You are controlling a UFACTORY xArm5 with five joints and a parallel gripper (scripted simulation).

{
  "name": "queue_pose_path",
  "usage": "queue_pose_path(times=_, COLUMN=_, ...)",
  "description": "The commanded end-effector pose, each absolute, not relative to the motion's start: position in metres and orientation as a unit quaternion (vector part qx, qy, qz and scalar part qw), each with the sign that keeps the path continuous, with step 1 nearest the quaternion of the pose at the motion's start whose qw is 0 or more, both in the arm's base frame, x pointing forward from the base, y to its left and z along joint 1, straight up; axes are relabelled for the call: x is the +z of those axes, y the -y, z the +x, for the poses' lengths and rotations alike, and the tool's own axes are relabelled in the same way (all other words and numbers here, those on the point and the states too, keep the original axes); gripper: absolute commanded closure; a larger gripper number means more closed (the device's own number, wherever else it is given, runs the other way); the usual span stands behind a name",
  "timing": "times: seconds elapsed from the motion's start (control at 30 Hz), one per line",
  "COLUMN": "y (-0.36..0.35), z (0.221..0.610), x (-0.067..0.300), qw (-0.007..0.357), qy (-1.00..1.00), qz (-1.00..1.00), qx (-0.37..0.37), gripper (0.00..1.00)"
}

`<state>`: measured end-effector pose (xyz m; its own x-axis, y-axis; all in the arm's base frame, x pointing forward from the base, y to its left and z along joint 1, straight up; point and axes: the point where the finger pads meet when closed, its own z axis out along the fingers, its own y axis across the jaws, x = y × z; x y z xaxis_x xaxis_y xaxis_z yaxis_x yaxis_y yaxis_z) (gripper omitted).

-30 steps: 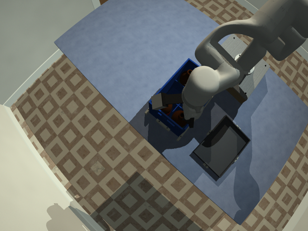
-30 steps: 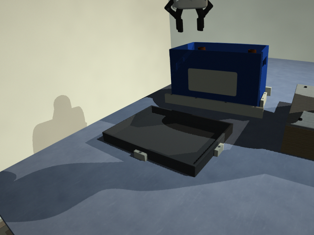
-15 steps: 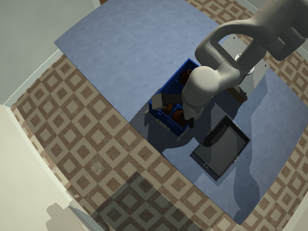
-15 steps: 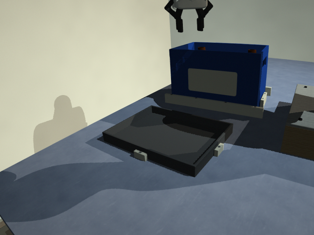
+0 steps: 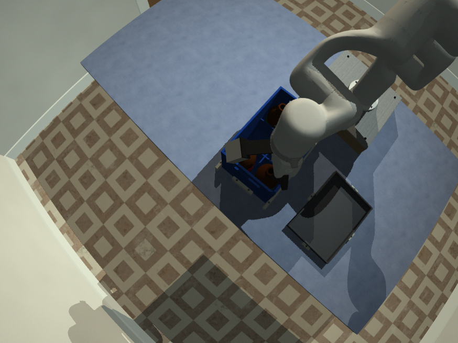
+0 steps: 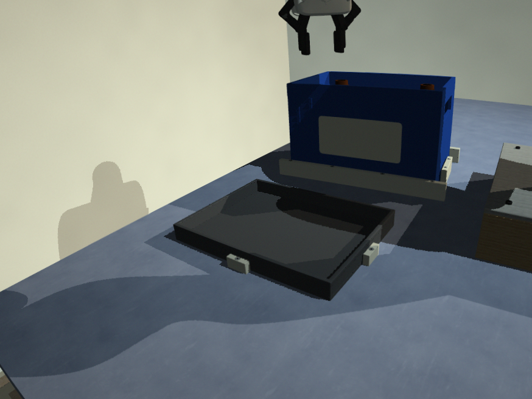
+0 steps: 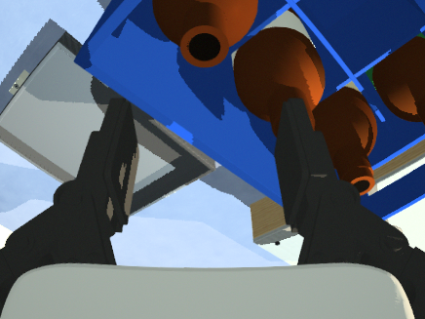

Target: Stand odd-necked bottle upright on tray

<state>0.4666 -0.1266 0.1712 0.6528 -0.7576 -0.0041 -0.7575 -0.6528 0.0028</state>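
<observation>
A blue crate [image 6: 371,123] stands on the blue mat and holds several brown bottles; two mouths [image 6: 341,81] [image 6: 427,86] show above its rim. In the wrist view I see the bottles from above: one with an open mouth [image 7: 204,46], one beside my right finger [image 7: 280,77], a smaller-looking one [image 7: 349,137], and others at the frame edges. My gripper [image 6: 321,43] is open and empty, high above the crate's near-left corner; it also shows in the wrist view [image 7: 207,148]. The dark tray [image 6: 283,232] lies empty in front of the crate. The arm hides most of the crate [image 5: 257,155] in the top view.
A wooden block base [image 6: 508,212] stands to the right of the crate. White brackets [image 6: 237,263] sit against the tray's and the crate's sides. A cream wall rises to the left of the mat. The tray also shows in the top view [image 5: 328,219].
</observation>
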Motion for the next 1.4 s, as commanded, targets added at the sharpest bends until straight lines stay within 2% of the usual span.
queue_pose_path(times=0.0, y=0.127, z=0.468, x=0.173, qw=0.0, qy=0.417, qz=0.909, qx=0.0, gripper=0.35)
queue_pose_path(times=1.37, y=0.127, z=0.468, x=0.138, qw=0.0, qy=0.417, qz=0.909, qx=-0.001, gripper=0.35)
